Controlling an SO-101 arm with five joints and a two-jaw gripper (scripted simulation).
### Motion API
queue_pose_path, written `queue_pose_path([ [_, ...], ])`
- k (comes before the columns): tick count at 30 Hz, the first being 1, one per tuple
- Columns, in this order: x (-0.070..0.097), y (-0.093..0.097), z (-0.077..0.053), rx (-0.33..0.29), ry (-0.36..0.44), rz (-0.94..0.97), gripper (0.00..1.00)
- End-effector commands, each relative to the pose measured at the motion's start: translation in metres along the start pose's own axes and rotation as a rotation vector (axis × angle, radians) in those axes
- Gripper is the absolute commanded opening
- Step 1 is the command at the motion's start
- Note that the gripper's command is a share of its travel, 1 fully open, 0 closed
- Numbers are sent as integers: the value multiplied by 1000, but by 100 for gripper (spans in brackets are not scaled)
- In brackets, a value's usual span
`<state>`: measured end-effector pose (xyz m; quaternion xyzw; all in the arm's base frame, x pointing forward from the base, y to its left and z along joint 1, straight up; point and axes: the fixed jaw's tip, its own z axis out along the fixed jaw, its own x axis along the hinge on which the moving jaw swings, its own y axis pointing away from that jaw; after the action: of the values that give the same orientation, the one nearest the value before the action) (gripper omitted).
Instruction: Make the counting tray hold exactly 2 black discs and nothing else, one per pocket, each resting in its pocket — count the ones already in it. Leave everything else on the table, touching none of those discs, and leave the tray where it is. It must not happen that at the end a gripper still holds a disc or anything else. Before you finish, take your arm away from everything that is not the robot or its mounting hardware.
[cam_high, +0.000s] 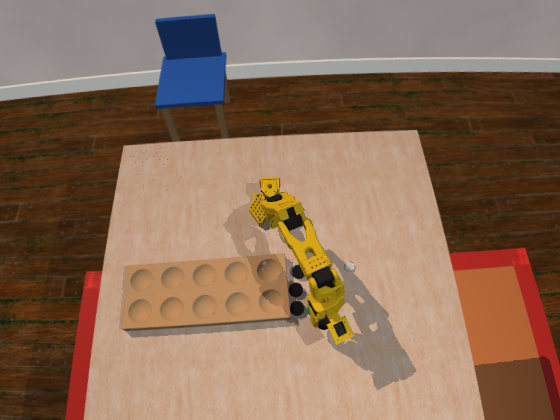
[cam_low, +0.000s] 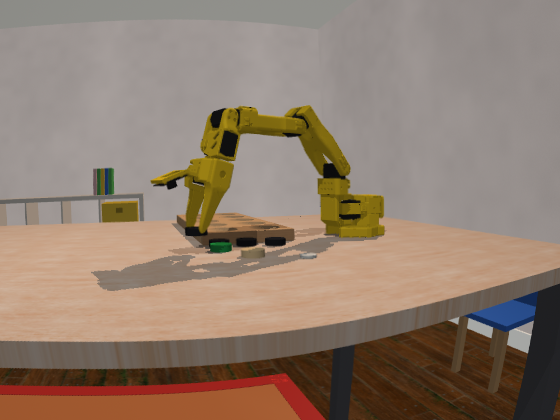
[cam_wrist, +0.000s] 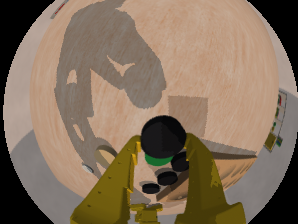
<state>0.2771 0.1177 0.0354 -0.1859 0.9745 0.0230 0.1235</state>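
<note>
We are reaching our yellow arm (cam_low: 270, 124) out from its base (cam_low: 367, 230) and bending it down at the near end of the wooden tray (cam_high: 150, 320), which is lying flat on the counter (cam_high: 200, 380). Our tool (cam_low: 196, 231) is pointing straight down, and it is clamping a black disc (cam_wrist: 164, 137) between its fingertips. From the side, that disc (cam_low: 195, 231) is sitting slightly higher than the discs lying on the counter, just off the tray's corner. In the wrist view the held disc is filling the gap at the tool's tip, and a green disc (cam_wrist: 156, 160) is peeking out from just behind it.

From above, we are seeing ten round pockets in the tray, in two rows of five, and all of them are showing bare wood. Three black discs (cam_high: 295, 289) are lying in a line on the counter just beside the tray's short end, partly under our arm. From the side, the green disc (cam_low: 220, 246) and two of the black discs (cam_low: 246, 242) are resting along the tray's edge, a tan disc (cam_low: 253, 253) is lying a little nearer the camera, and a small white disc (cam_low: 308, 255) is lying apart from them.

A blue chair (cam_high: 192, 75) is standing beyond the far edge of the counter.
</note>
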Motion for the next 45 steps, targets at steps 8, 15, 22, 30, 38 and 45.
queue_pose_path([
  [8, -20, -2, -34, 2, -133, 4, 0],
  [15, -19, -3, -37, 2, -139, 5, 0],
  [22, -19, -3, -37, 2, -139, 5, 0],
  [30, -18, -3, -36, 2, -142, 5, 0],
  [38, -18, -3, -36, 2, -142, 5, 0],
  [45, -18, -3, -37, 3, -142, 6, 0],
])
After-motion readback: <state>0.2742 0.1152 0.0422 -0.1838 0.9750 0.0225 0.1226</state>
